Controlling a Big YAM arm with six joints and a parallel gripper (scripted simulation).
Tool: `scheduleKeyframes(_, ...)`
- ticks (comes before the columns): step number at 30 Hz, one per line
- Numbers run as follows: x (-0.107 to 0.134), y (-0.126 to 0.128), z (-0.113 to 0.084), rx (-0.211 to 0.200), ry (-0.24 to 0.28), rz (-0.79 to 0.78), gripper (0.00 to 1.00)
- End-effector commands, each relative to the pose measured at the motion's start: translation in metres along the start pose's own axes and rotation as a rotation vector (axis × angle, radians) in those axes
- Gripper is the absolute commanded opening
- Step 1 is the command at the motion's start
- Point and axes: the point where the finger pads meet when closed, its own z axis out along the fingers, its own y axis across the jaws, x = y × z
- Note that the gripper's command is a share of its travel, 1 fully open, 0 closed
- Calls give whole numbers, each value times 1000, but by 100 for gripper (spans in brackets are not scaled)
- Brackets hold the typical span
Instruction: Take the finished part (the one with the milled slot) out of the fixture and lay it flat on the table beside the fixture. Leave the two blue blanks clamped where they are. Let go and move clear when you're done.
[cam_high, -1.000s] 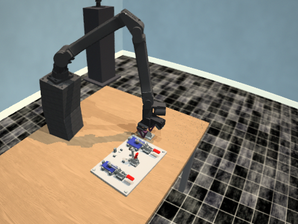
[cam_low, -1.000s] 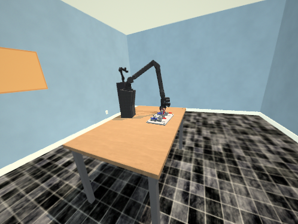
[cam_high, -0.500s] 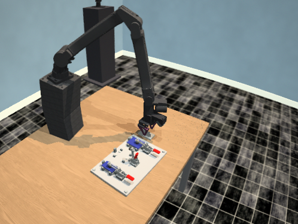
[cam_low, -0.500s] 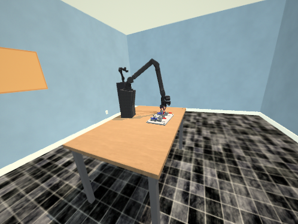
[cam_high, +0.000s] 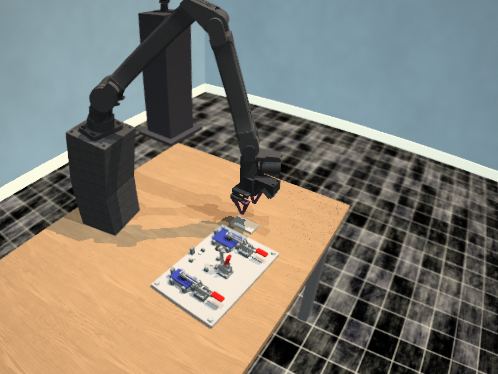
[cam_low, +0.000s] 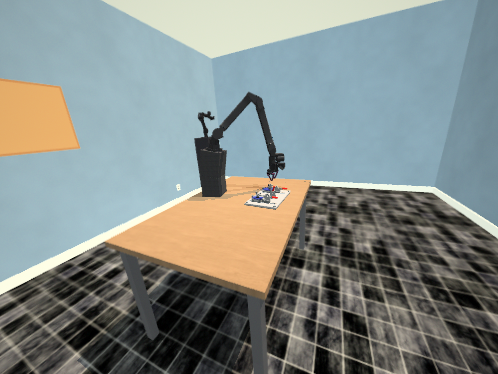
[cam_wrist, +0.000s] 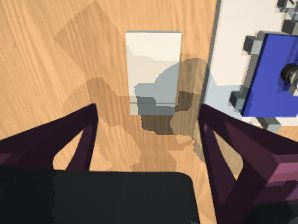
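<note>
Finished part (cam_high: 245, 224) (cam_wrist: 153, 55) lies flat, upper middle of the wrist view (nice). Claw (cam_high: 249, 207) (cam_low: 271, 177) (cam_wrist: 148, 111) is released above; looks like backing-off time, so just lift clear.

Two dark purple jaws are standing open above a wood-grained table (cam_wrist: 30, 65). A pale rectangular part (cam_wrist: 154, 60) is lying flat between and beyond their tips, beside a white plate (cam_wrist: 227, 45) at right, where a blue blank (cam_wrist: 272, 80) is resting.

Workshop-like room — toggle-clamp fixture (cam_high: 215, 312) (cam_low: 263, 205).
</note>
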Motion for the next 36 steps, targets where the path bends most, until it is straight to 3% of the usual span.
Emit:
scheduleKeyframes(1,7,3,-8,4,7,-5,74)
scheduleKeyframes(2,21,-9,6,29,42,-5,74)
scheduleKeyframes(4,6,1,-18,4,7,-1,74)
scheduleKeyframes(12,6,2,-34,3,5,-4,74)
scheduleKeyframes(14,20,-6,-18,26,39,-6,74)
scheduleKeyframes(18,20,-7,-18,27,41,-7,74)
scheduleKeyframes(19,14,-2,-21,12,18,-6,74)
scheduleKeyframes(36,20,-4,-17,20,29,-9,74)
